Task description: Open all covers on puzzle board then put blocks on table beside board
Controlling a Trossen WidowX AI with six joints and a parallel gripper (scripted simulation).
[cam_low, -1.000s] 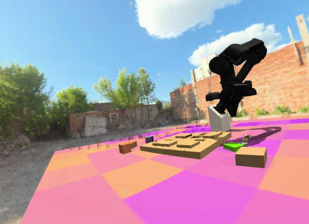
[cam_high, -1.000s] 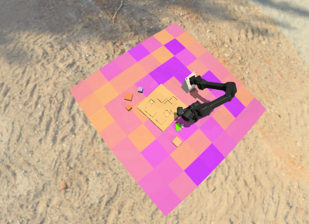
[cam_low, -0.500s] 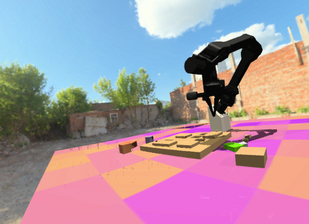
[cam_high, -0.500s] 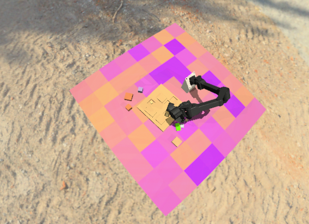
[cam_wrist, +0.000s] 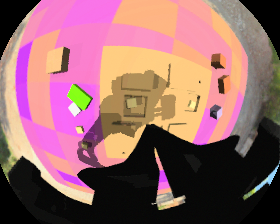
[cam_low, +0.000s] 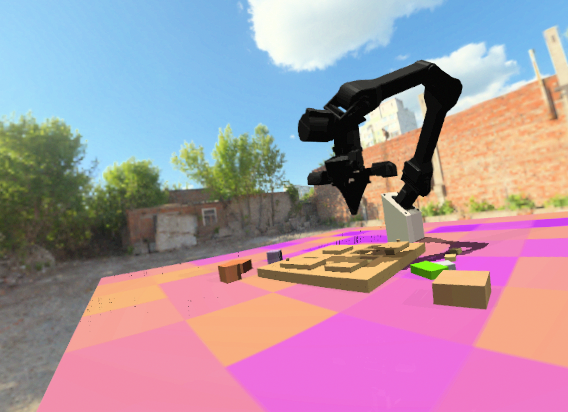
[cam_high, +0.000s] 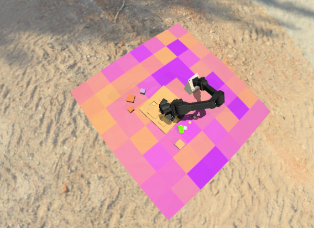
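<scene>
The tan puzzle board [cam_high: 165,89] [cam_low: 320,280] [cam_wrist: 111,57] lies flat, with raised flat tan covers on it; one cover [cam_low: 302,262] is at its left front and another [cam_wrist: 139,81] shows in the wrist view. Two square wells show uncovered, each with a lighter patch inside; I cannot tell whether these are blocks or well floors. One small tan block [cam_high: 189,122] [cam_low: 450,256] [cam_wrist: 79,129] and a second [cam_high: 194,117] [cam_wrist: 85,145] rest on the table beside the board. My gripper [cam_low: 354,212] [cam_wrist: 149,127] is shut and empty, high above the board. The arm hides part of the board in the top view.
A green block [cam_high: 181,129] [cam_low: 428,269] [cam_wrist: 79,97], a white block [cam_high: 185,128] [cam_wrist: 74,108] and a larger tan block [cam_high: 179,144] [cam_low: 460,290] [cam_wrist: 57,60] lie on one side. Two orange blocks [cam_high: 130,98] [cam_wrist: 218,61] and a lavender block [cam_high: 142,91] [cam_wrist: 216,112] lie opposite.
</scene>
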